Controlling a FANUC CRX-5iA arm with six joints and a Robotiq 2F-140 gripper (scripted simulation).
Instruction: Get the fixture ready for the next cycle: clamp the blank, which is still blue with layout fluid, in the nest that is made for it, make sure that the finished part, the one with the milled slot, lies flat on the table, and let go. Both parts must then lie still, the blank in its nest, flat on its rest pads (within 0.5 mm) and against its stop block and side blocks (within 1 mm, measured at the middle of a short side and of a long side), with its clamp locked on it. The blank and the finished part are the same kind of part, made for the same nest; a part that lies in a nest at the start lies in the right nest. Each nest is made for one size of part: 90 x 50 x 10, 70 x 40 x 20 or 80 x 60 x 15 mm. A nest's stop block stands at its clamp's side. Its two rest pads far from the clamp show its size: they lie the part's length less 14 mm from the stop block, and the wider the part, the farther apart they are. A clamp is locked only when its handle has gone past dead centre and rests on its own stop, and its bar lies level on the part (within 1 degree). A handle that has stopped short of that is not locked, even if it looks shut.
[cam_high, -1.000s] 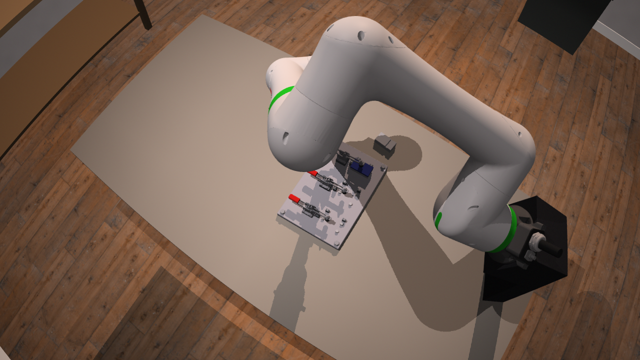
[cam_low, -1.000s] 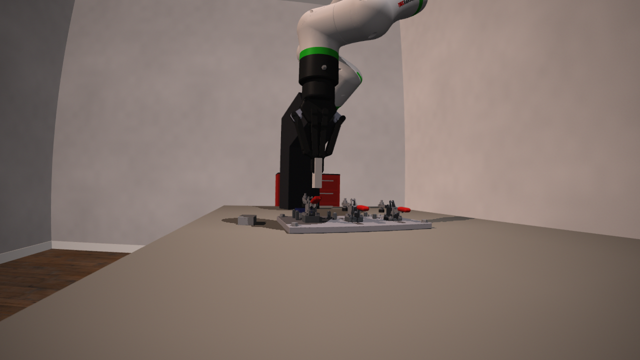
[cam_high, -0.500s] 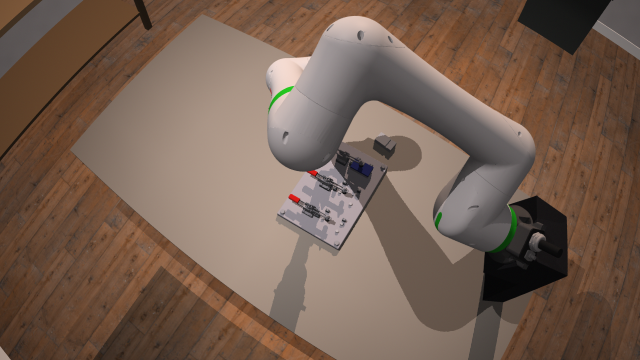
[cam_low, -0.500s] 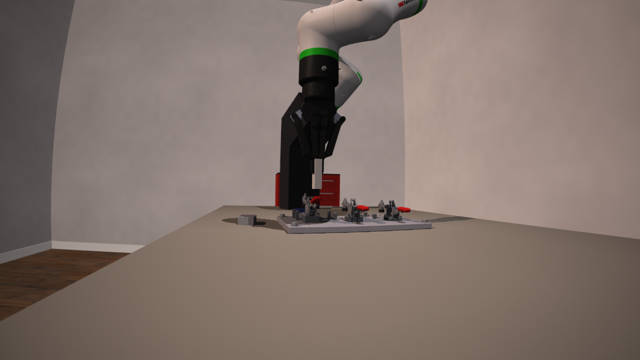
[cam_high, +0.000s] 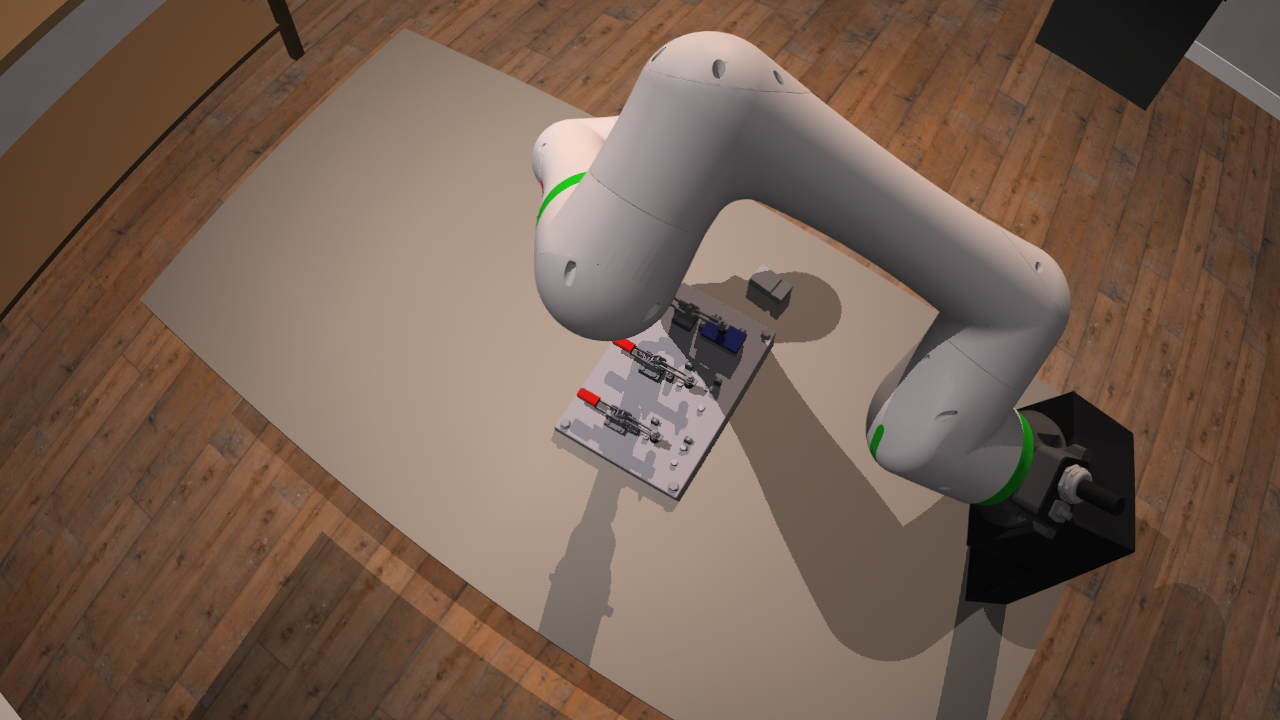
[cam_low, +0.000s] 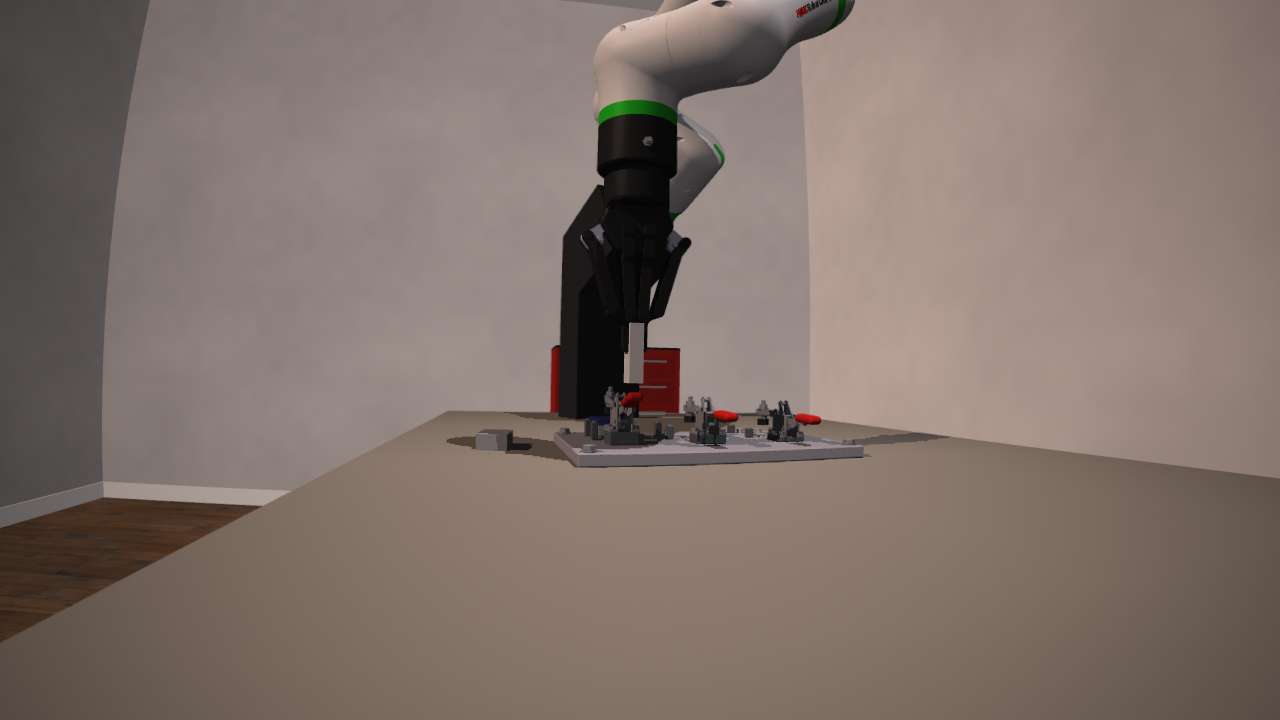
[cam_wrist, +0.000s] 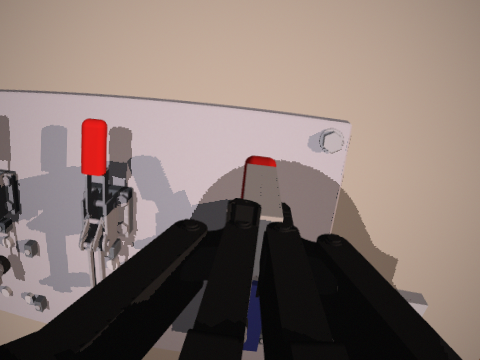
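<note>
The blue blank (cam_high: 723, 337) lies in the nest at the far end of the grey fixture plate (cam_high: 662, 394); a strip of it shows between my fingers in the wrist view (cam_wrist: 252, 314). The grey finished part (cam_high: 769, 291) lies on the table beside that end of the plate, and also shows in the exterior view (cam_low: 493, 438). My gripper (cam_low: 635, 368) points straight down, shut and empty, with its tips just above the raised red handle (cam_low: 631, 396) of the blank's clamp. In the wrist view the handle's red tip (cam_wrist: 260, 162) shows just past my fingertips (cam_wrist: 263, 196). I cannot tell whether they touch.
Two other clamps with red handles (cam_high: 588, 395) (cam_high: 623, 343) lie low on the plate over empty nests. The arm's elbow hides the blank's clamp in the top view. The black robot base (cam_high: 1047, 501) stands at the table's edge.
</note>
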